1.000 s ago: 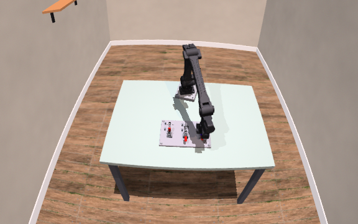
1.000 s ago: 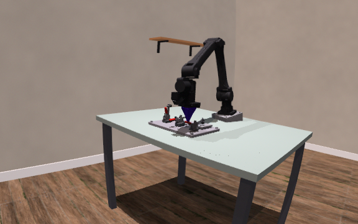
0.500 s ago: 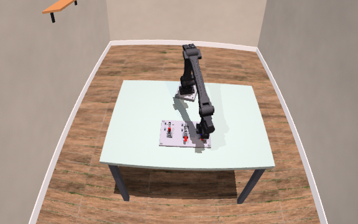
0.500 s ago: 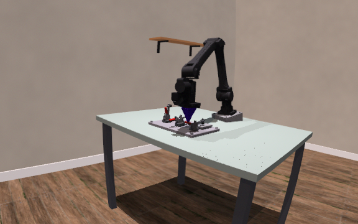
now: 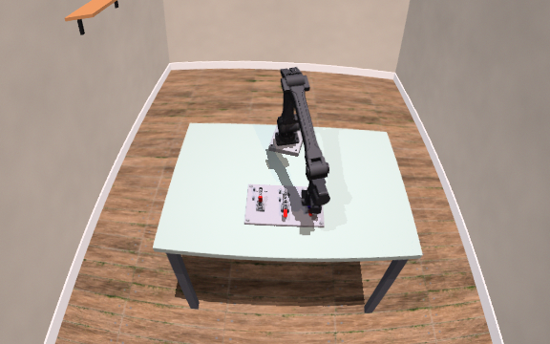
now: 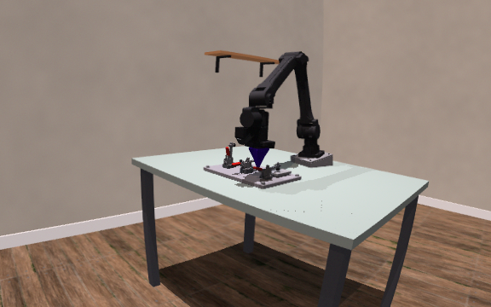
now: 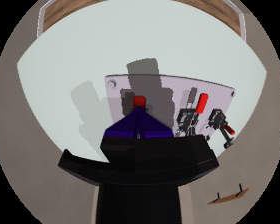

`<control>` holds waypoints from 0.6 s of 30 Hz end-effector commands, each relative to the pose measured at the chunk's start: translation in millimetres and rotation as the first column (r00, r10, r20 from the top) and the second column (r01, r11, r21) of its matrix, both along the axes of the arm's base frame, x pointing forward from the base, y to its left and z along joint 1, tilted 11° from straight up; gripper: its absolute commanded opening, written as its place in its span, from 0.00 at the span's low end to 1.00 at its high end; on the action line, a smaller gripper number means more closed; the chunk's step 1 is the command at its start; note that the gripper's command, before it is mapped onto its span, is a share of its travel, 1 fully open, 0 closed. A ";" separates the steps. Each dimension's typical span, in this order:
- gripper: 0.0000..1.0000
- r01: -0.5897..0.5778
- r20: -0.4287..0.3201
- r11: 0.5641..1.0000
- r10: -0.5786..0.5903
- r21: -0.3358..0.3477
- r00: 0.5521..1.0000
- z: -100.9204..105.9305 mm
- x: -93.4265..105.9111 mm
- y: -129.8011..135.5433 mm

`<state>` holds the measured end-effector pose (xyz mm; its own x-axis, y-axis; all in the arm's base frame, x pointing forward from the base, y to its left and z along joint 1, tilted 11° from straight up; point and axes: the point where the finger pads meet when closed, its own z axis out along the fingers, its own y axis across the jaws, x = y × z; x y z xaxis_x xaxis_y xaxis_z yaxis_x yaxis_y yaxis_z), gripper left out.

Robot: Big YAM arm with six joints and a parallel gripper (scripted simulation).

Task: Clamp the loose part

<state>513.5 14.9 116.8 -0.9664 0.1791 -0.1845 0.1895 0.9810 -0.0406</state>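
Observation:
My gripper [image 6: 258, 166] [image 7: 138, 110] is shut, with nothing seen between its blue fingertips. The tips are low at the red handle [image 7: 139, 101] [image 5: 310, 214] of the clamp at the fixture's right end in the top view; touching or not is unclear. That clamp [image 6: 266, 171] stands beside a flat grey piece [image 6: 283, 173], apparently the part, in its nest. Whether its bar lies flat is too small to tell. The middle clamp's red handle [image 5: 285, 213] [image 6: 236, 164] [image 7: 202, 103] points to the front, low. The left clamp's red handle [image 5: 260, 199] [image 6: 228, 151] [image 7: 229, 129] stands up.
The fixture plate [image 5: 267, 219] [image 6: 216, 170] [image 7: 166, 80] lies on the pale table [image 5: 208, 162] [image 6: 356, 205]. The arm's base plate [image 5: 285, 150] [image 6: 324, 161] is at the back. The arm hangs over the fixture's right end and hides much of it in the top view.

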 end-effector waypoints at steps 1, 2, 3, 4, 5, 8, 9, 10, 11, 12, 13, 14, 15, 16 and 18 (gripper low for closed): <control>0.00 -0.007 -0.006 1.000 0.006 -0.004 1.000 -8.1 2.9 1.5; 0.00 -0.007 -0.006 1.000 0.006 -0.004 1.000 -8.1 2.9 1.5; 0.00 -0.007 -0.006 1.000 0.006 -0.004 1.000 -8.1 2.9 1.5; 0.00 -0.007 -0.006 1.000 0.006 -0.004 1.000 -8.1 2.9 1.5; 0.00 -0.007 -0.006 1.000 0.006 -0.004 1.000 -8.1 2.9 1.5; 0.00 -0.007 -0.006 1.000 0.006 -0.004 1.000 -8.1 2.9 1.5; 0.00 -0.007 -0.006 1.000 0.006 -0.004 1.000 -8.1 2.9 1.5; 0.00 -0.007 -0.006 1.000 0.006 -0.004 1.000 -8.1 2.9 1.5; 0.00 -0.007 -0.006 1.000 0.006 -0.004 1.000 -8.2 2.9 1.5; 0.00 -0.007 -0.006 1.000 0.006 -0.004 1.000 -8.7 2.7 1.4; 0.00 -0.006 -0.006 1.000 0.006 -0.004 1.000 -9.8 2.5 1.3; 0.00 -0.006 -0.006 1.000 0.006 -0.004 1.000 -10.3 2.4 1.1; 0.00 -0.006 -0.006 1.000 0.006 -0.004 1.000 -10.3 2.4 1.1; 0.00 -0.006 -0.006 1.000 0.006 -0.004 1.000 -10.3 2.4 1.1; 0.00 -0.006 -0.006 1.000 0.006 -0.004 1.000 -11.1 2.5 0.8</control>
<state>514.1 15.0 116.7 -0.9660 0.1791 -0.1863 0.1896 0.9810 -0.0401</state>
